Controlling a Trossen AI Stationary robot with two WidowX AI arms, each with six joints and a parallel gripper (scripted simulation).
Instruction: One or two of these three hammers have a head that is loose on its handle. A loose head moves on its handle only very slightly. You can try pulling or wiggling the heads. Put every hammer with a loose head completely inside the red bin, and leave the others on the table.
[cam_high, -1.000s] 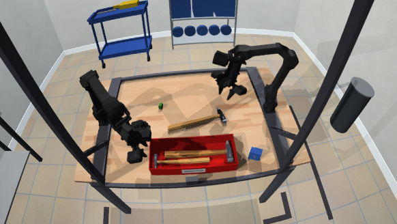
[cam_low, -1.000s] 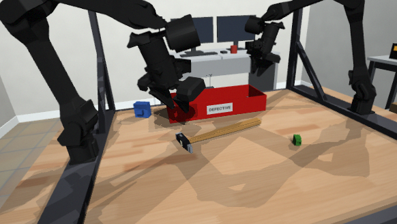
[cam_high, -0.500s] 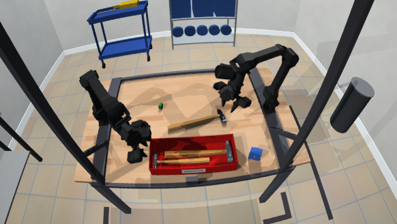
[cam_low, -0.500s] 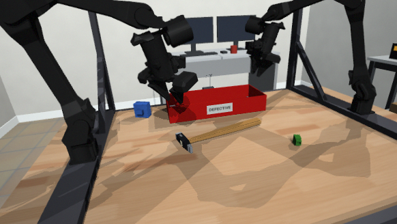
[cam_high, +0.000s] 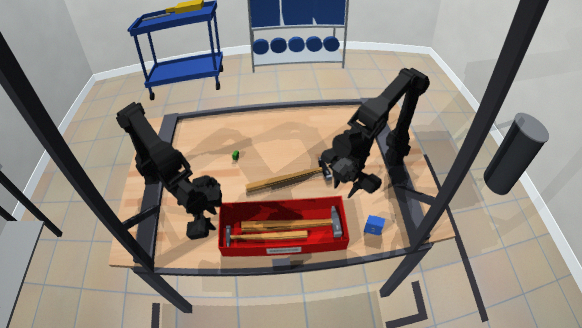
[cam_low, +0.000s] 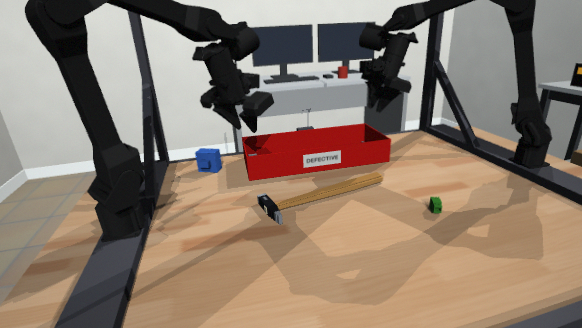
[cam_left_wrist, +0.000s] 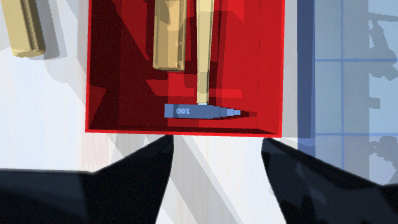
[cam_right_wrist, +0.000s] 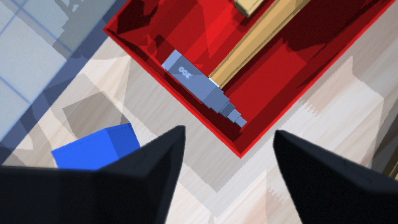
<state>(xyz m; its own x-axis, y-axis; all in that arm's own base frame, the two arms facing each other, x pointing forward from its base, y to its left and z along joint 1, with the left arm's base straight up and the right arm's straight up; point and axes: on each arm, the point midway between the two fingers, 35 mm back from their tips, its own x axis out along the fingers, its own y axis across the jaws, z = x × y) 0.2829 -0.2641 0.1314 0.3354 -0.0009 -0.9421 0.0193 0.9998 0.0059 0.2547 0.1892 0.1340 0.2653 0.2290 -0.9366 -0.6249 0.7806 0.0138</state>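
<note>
Both hands half-open, seemingly empty

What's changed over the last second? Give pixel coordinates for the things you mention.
Right gripper (cam_high: 344, 194) (cam_low: 245, 126) (cam_right_wrist: 230, 131) moved from near the table hammer's (cam_high: 285, 180) (cam_low: 330, 191) head towards the red bin's (cam_high: 237, 251) (cam_low: 280, 166) (cam_left_wrist: 87, 75) (cam_right_wrist: 175, 95) blue-block (cam_high: 374, 225) (cam_low: 208, 160) (cam_right_wrist: 82, 150) end. Nothing was grasped or released. Left gripper (cam_high: 215, 219) (cam_low: 378, 106) (cam_left_wrist: 218, 137), bin, blocks and all three hammers: no visible change.
</note>
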